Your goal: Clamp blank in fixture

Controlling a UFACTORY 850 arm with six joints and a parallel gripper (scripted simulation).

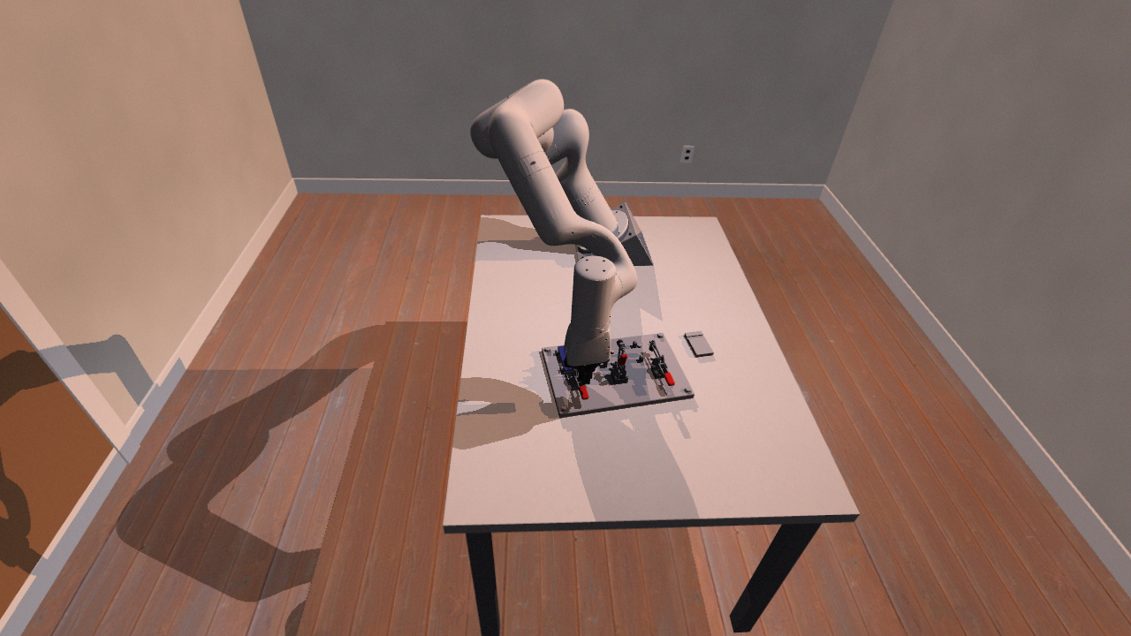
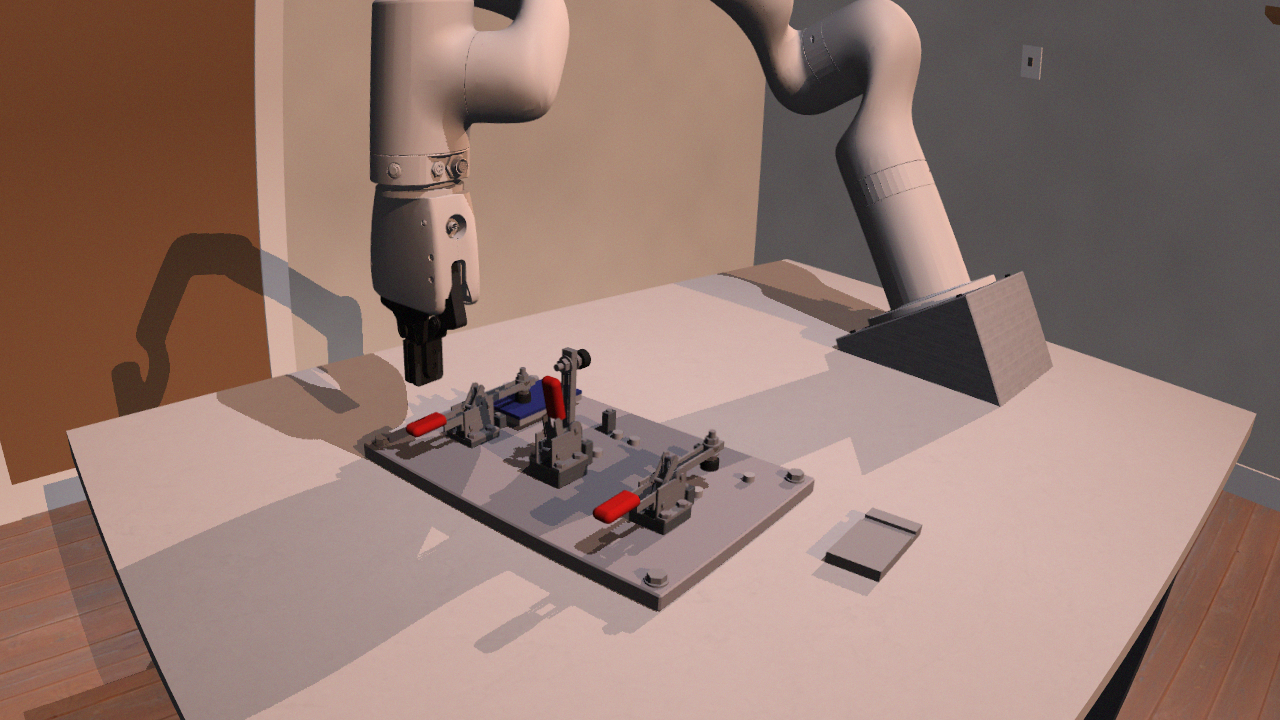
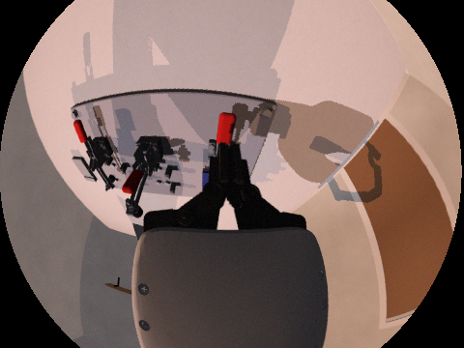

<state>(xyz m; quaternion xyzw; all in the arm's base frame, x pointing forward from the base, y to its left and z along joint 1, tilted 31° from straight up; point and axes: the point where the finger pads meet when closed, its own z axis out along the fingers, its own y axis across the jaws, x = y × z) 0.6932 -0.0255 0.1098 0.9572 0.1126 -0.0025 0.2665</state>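
The blue blank lies in the left nest of the grey fixture plate, under the bar of the left clamp. That clamp's red handle lies low and nearly level. My gripper is shut and empty, a short way above that handle and not touching it. The finished part, grey with a slot at one end, lies flat on the table to the right of the plate.
The middle clamp's red handle stands upright. The right clamp's red handle lies low over an empty nest. The arm's wedge base sits at the table's back.
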